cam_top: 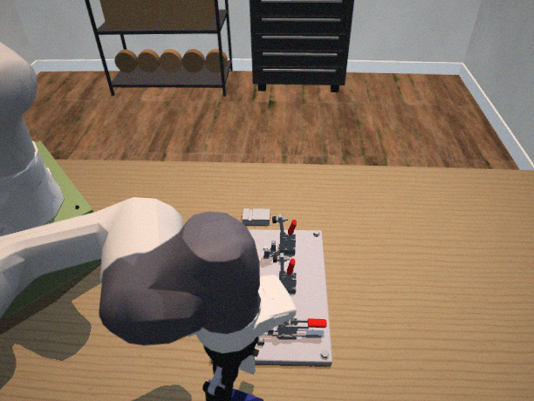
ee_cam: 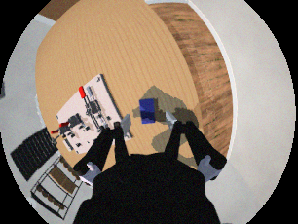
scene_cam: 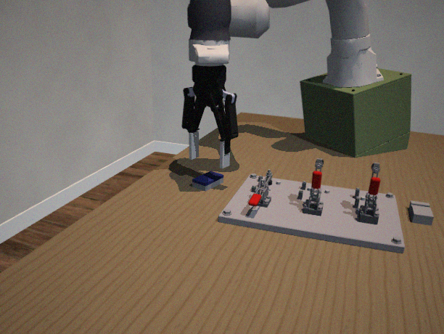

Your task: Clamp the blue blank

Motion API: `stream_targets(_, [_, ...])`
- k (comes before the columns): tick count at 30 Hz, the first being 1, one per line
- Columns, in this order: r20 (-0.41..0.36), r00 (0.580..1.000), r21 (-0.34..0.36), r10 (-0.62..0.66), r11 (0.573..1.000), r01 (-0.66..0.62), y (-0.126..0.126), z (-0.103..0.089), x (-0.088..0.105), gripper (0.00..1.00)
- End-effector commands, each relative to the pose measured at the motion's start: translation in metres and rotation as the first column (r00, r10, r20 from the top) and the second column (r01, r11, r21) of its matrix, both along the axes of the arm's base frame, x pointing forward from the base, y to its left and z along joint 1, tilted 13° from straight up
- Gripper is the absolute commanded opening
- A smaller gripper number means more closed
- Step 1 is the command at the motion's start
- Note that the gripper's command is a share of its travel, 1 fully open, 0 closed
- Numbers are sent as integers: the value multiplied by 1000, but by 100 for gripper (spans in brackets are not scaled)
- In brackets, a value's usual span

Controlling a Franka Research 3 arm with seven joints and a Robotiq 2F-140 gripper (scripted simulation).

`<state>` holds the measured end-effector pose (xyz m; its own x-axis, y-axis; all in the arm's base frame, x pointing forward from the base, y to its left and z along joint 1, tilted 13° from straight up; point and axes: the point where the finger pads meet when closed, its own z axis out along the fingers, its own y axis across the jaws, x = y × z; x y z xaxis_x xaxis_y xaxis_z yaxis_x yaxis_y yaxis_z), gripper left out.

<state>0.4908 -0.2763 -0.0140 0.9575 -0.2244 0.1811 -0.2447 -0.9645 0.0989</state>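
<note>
The blue blank (cam_top: pixel 247 397) (scene_cam: pixel 207 180) (ee_cam: pixel 147 111) lies flat on the table beside the fixture plate (cam_top: pixel 307 305) (scene_cam: pixel 290 222) (ee_cam: pixel 109 103). My gripper (scene_cam: pixel 210 163) (ee_cam: pixel 148 117) is open and empty, pointing down above the blank, with its fingers off both sides in the wrist view. The finished part (cam_top: pixel 257 217) (scene_cam: pixel 421 214), grey with a slot, lies flat on the table off the plate's other end. The clamp nearest the blank has its red handle (cam_top: pixel 317 322) (scene_cam: pixel 255 200) folded down outward. The middle handle (cam_top: pixel 290 266) (scene_cam: pixel 316 179) and far handle (cam_top: pixel 292 227) (scene_cam: pixel 374 186) stand up, bars raised. No part shows in any nest.
The arm hides part of the plate in the top view. The green robot base (scene_cam: pixel 326 116) stands behind the plate in the exterior view. Bolt heads (cam_top: pixel 325 356) (scene_cam: pixel 396 240) stand at the plate's corners. The table edge is close beyond the blank.
</note>
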Motion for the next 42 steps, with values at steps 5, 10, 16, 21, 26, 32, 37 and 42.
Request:
stream_targets(5, [13,1000,-4,14,1000,-14,-2,-13,7,58])
stream_targets(10, [13,1000,-4,14,1000,-14,-2,-15,8,58])
stream_targets(16, [13,1000,-4,14,1000,-14,-2,-15,8,58])
stream_targets(21, [13,1000,-4,14,1000,-14,-2,-15,8,58])
stream_targets(26, [13,1000,-4,14,1000,-14,-2,-15,8,58])
stream_targets(32, [13,1000,-4,14,1000,-14,-2,-20,9,58])
stream_targets(37, [13,1000,-4,14,1000,-14,-3,-29,10,58])
stream_targets(42, [13,1000,-4,14,1000,-14,-4,-37,12,58])
